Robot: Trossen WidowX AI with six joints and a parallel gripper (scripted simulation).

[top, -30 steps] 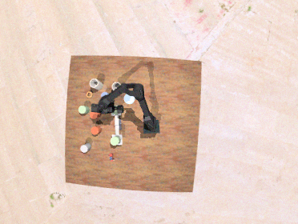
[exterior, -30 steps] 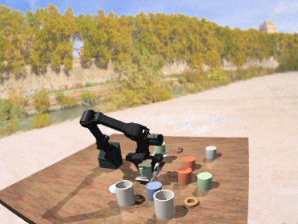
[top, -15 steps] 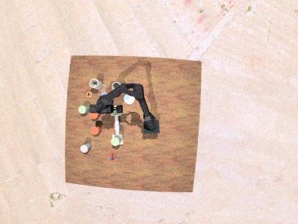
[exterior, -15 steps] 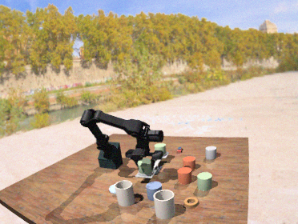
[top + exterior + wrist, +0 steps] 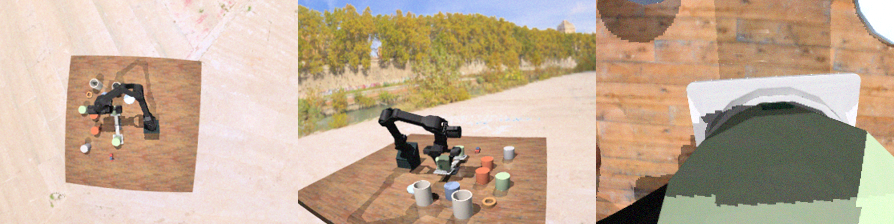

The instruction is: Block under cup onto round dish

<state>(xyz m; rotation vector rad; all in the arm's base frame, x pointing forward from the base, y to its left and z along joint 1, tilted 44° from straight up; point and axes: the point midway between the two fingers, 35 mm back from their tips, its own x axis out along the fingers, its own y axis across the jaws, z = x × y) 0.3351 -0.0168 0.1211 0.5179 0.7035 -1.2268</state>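
My gripper (image 5: 114, 110) (image 5: 443, 160) is shut on a pale green cup (image 5: 443, 164) (image 5: 771, 160), low over the near pan of the balance (image 5: 117, 126) (image 5: 703, 92); I cannot tell whether the cup touches the pan. In the wrist view the cup fills the bottom, and a small dark green patch shows at its far edge. The other pale green cup (image 5: 116, 142) stands on the far end of the balance. The round dish (image 5: 129, 99) (image 5: 410, 189) (image 5: 880, 17) is pale and holds nothing that I can see. The block is not clearly visible.
Two open grey cups (image 5: 423, 194) (image 5: 462, 205), a blue cylinder (image 5: 452, 192) and a ring (image 5: 89, 94) (image 5: 489, 204) stand or lie near the balance. Two orange cylinders (image 5: 487, 162) (image 5: 482, 176), a loose green one (image 5: 82, 110) (image 5: 502, 182), a grey one (image 5: 84, 148) and a small toy (image 5: 111, 157) are around.
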